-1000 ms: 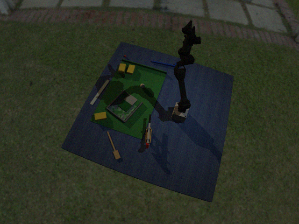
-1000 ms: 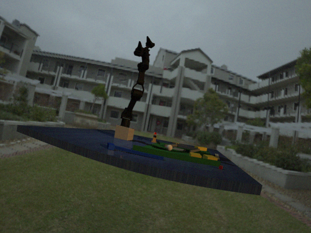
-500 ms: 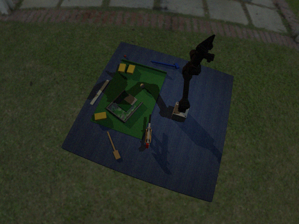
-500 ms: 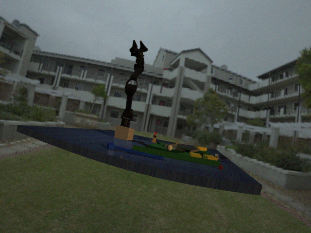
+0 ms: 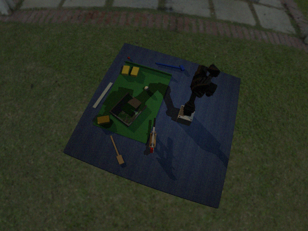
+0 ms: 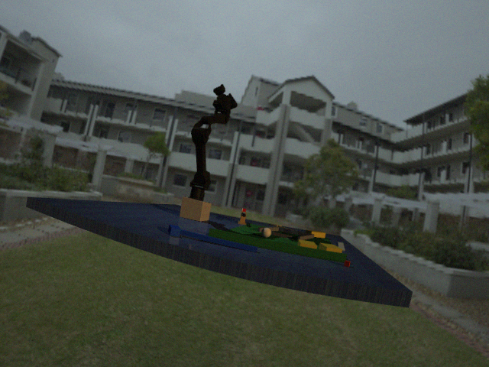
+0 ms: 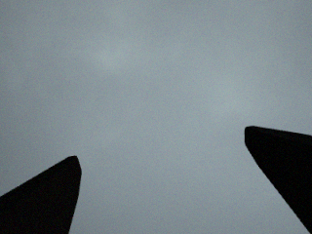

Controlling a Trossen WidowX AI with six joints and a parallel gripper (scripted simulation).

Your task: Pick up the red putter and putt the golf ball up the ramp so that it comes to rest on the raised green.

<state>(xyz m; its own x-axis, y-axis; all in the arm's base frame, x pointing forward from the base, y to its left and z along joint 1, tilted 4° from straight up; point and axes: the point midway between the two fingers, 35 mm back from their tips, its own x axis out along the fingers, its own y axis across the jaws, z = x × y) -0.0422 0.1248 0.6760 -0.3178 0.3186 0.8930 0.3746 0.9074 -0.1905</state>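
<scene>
Pointing skyward, my fingers stand spread wide and released, with nothing but grey cloud between them. I am reared up high over my base, so I judge the task is at its very start: the reach for the red putter (image 5: 152, 139) has not begun. Taking the green mat (image 5: 149, 82) as my landmark, the putter lies just off its near edge, apparently propped in a small tan stand. The golf ball (image 5: 146, 87) sits on the mat, toward its far side, beside the raised green (image 5: 128, 110) at the mat's middle. Next I must fold down, turn toward the putter and line my fingers across its shaft.
</scene>
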